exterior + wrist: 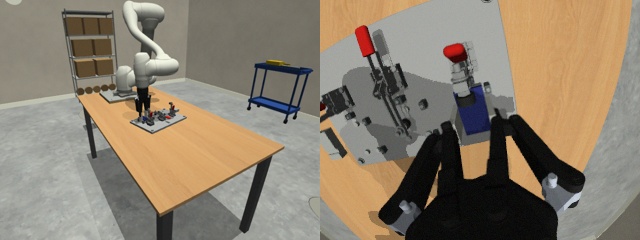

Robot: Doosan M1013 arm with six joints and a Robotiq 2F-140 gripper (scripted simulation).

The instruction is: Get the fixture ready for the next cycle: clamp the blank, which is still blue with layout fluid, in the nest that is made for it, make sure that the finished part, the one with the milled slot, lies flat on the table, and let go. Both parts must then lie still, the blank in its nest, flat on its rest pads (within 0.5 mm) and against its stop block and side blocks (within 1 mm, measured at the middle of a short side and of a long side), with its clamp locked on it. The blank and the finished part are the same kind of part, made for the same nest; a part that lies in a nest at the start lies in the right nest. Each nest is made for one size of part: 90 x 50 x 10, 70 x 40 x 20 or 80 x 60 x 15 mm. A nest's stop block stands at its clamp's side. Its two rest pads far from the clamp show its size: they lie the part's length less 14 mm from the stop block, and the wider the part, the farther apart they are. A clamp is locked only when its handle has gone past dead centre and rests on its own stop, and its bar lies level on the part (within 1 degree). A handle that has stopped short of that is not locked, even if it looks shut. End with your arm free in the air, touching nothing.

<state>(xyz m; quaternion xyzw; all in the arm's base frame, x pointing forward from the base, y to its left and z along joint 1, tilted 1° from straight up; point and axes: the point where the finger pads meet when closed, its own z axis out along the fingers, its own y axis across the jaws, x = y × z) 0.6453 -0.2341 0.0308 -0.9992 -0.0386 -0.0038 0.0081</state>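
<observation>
Blue blank [472, 115], unmarked with no legible writing, is gripped between the narrowly set fingers of the gripper [475, 135] in the end nest of the grey fixture plate [495, 40], below a red-handled clamp [455, 52].

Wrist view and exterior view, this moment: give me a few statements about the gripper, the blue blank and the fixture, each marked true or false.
1. The gripper is shut on the blue blank. True.
2. The blank is over the wooden table top, off the fixture plate. False: it is over the grey plate, at the nest by the plate's edge.
3. The clamp handle just beyond the blank has a red grip. True.
4. The blue cart stands on the table. False: it stands on the floor by the wall.
5. The shelf rack holds cardboard boxes. True.
</observation>
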